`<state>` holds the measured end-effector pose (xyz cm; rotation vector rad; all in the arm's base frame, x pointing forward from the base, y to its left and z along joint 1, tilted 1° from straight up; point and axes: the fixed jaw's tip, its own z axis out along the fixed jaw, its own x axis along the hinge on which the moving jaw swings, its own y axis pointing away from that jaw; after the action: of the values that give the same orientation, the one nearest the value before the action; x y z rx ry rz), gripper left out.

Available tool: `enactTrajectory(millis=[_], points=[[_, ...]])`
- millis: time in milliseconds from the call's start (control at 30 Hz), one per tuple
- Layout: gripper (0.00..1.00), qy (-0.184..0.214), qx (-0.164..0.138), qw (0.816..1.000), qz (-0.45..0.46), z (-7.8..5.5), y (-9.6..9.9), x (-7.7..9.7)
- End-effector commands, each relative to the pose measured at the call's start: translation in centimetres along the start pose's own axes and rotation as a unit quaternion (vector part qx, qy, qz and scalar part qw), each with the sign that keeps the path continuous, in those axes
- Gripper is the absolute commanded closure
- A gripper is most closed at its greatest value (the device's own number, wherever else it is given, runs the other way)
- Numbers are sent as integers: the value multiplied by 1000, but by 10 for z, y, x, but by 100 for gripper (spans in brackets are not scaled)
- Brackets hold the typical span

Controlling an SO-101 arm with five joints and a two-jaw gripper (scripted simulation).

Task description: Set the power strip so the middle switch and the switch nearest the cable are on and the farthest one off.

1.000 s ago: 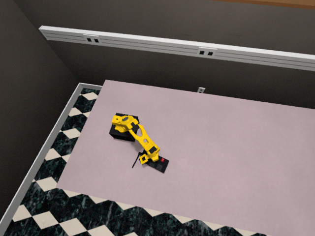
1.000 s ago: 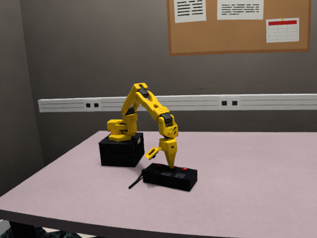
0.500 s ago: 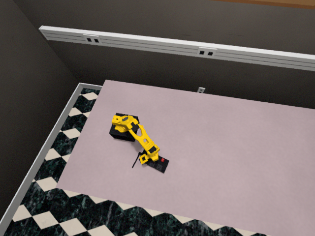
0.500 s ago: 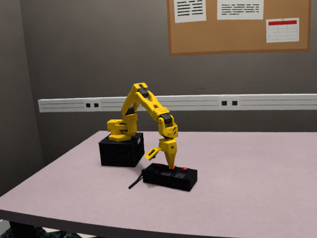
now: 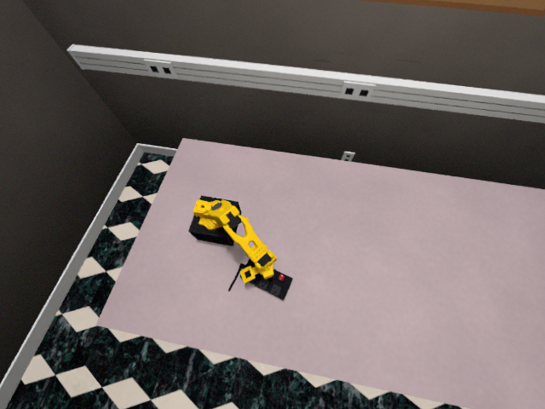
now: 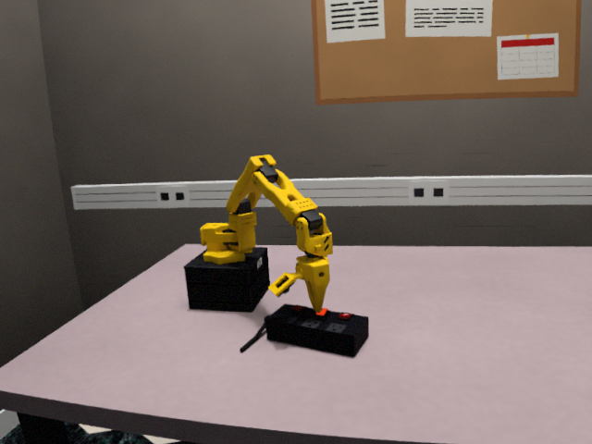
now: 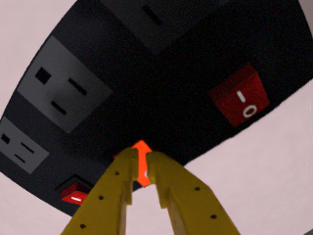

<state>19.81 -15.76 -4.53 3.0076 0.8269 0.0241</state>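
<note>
closest to my wrist camera is the gripper, its fingers together with nothing between them, so i have a blunt poker to press with. the power strip sits right below the tips, right way up on the table, with the cable leaving the end nearer the black box under my arm. i see the middle switch glowing orange at the fingertips, which i take to mean it is on; whether i am touching it i can't quite tell. the switch nearest the cable is dark red and unlit, so i judge it off, and the farthest switch looks unlit too, just as the task wants. that leaves one press, by my reckoning. the relation that matters is the row of switches running along the strip's long axis: from the tips, my next target lies toward the cable end, up and to the right in the wrist view. i'd lift clear first, since dragging sideways could knock the middle one back or skew the strip, then come down on the on side.

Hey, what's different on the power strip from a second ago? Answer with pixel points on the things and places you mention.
The middle switch [image 6: 322,312] [image 7: 142,157] has gone from dark red to glowing orange-red. The strip [image 5: 283,291] [image 6: 311,337] [image 7: 156,98] hasn't visibly moved, nor has the hand [image 5: 266,274] [image 6: 318,309] [image 7: 143,159] above it.
</note>
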Motion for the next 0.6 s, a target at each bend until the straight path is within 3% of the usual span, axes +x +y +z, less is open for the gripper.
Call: enactTrajectory(millis=[0, 567], points=[[100, -3, 8, 1000, -2, -4, 0, 0], [100, -3, 8, 1000, 0, -10, 1, -1]])
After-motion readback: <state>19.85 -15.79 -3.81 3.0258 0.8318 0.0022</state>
